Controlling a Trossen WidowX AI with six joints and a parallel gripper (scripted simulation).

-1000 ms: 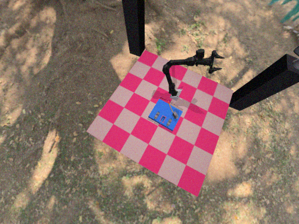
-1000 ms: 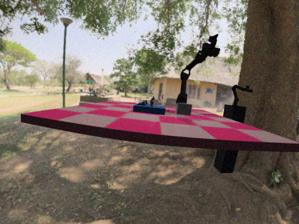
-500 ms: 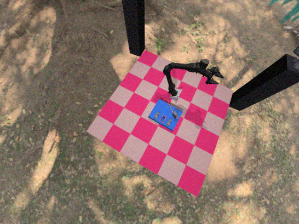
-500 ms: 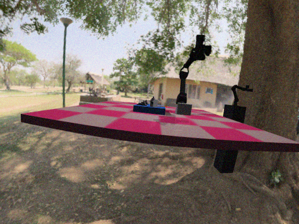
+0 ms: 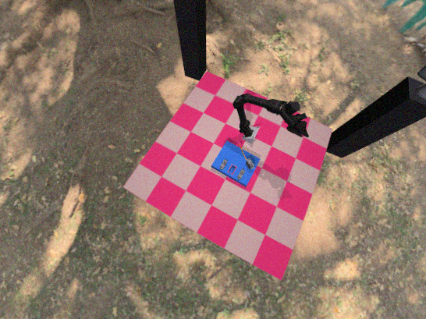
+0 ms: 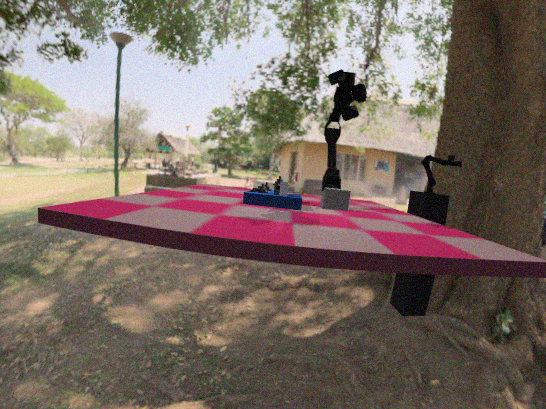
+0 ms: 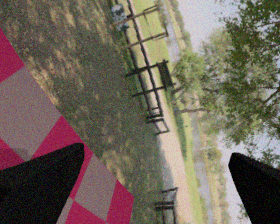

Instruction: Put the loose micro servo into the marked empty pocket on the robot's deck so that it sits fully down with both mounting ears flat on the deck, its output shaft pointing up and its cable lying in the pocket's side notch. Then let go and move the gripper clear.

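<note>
The loose micro servo is a small dark grey block on the blue deck, near the deck's right edge in the top view. Its thin orange cable runs back across the deck towards the arm's base. The marked pocket is a small pink outline with blue inside; it looks empty and lies between two grey fitted parts. Whether the servo is upright is too small to tell. My gripper is open and empty, high up and well away from the deck and servo.
The deck stands on a pink and grey checkered table. The arm's grey base block is close behind the deck. Tall black posts stand beyond the table's edges. Small dark parts rise from the deck in the exterior view.
</note>
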